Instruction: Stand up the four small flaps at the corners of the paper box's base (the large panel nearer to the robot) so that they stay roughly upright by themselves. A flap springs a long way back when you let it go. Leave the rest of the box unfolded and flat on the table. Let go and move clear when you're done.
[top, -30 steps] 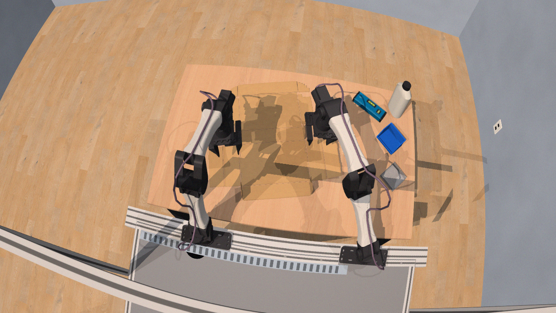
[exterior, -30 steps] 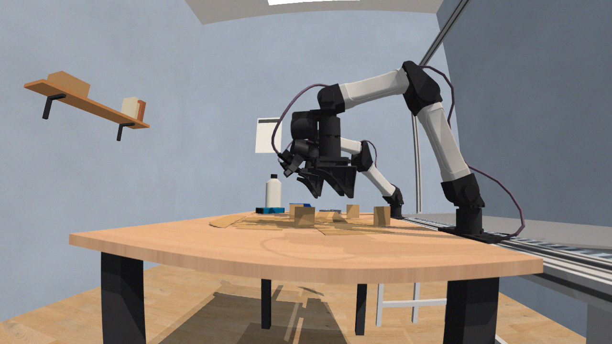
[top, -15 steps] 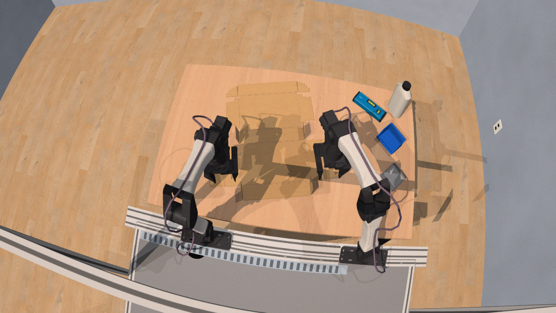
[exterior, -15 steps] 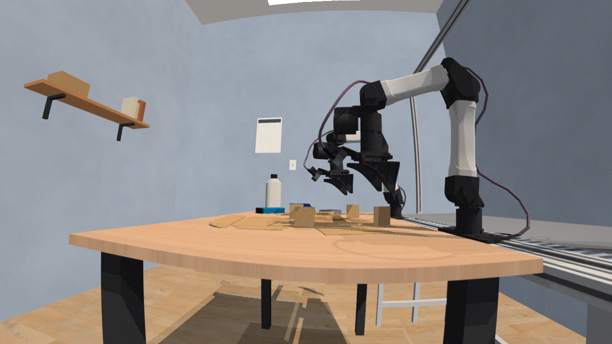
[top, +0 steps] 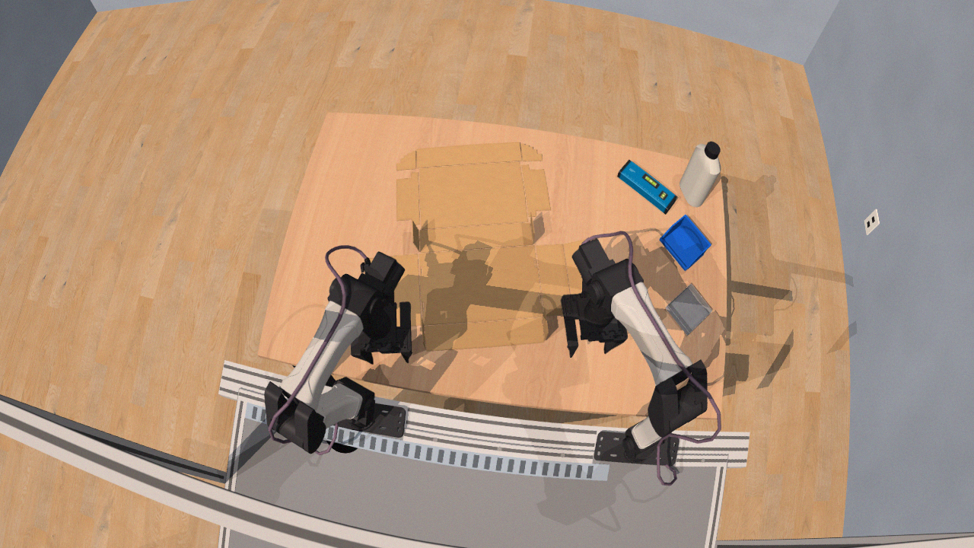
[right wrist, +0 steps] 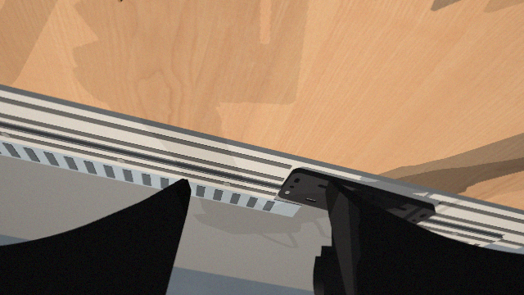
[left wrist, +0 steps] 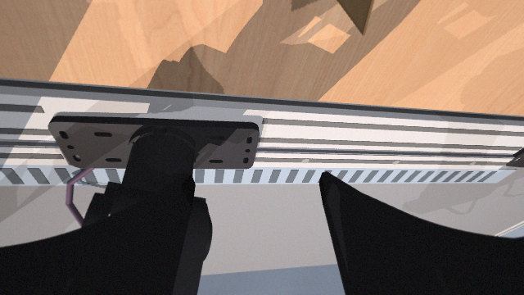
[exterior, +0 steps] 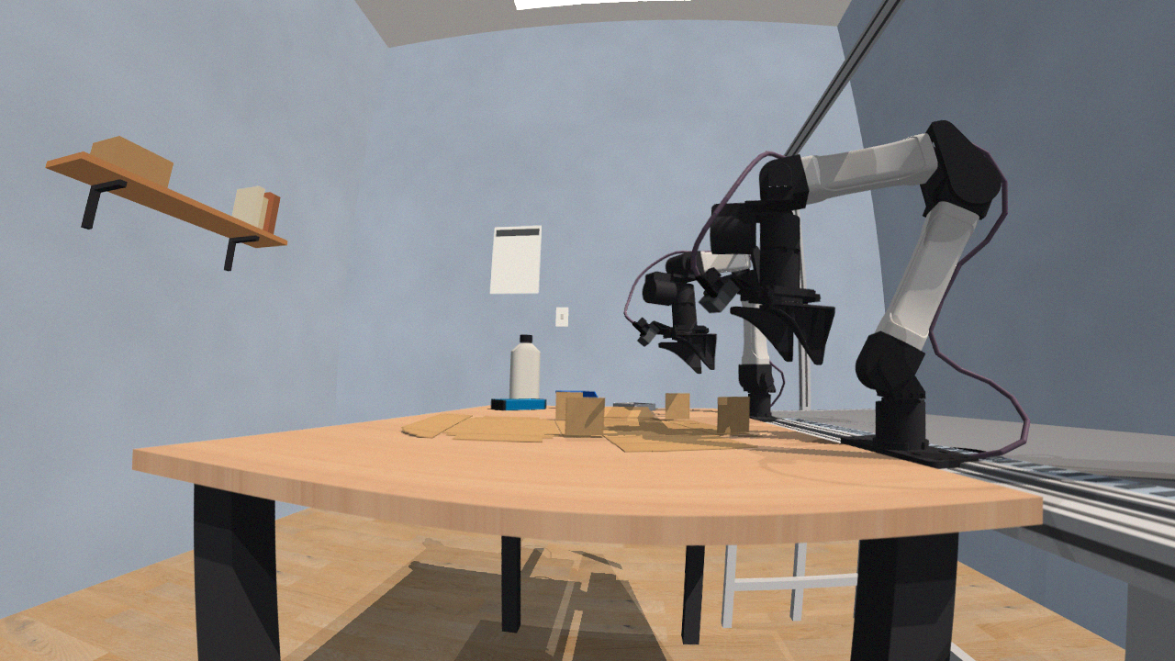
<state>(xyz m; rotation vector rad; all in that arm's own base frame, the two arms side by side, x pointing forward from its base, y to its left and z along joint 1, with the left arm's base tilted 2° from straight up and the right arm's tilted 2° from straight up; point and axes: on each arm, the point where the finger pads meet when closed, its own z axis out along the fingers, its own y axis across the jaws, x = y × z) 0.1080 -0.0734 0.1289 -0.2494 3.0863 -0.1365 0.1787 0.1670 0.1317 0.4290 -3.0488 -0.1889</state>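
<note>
Four corner flaps [top: 417,234] [exterior: 584,417] [left wrist: 362,14] stand upright on the box's base [top: 504,270] — my left gripper [top: 386,357] [exterior: 802,360] [left wrist: 257,177] and right gripper [top: 590,352] [exterior: 705,369] [right wrist: 258,184], open and empty, hang above its near end, one toward each side — retreat should lead robotward.

You are looking into a lab-like room, where two robot arms [top: 319,354] [exterior: 870,164] are standing on a metal rail [top: 476,439] beside a wooden table [top: 361,150] [exterior: 575,485], and plain blue-grey walls [top: 912,136] [exterior: 410,164] are surrounding them.
</note>
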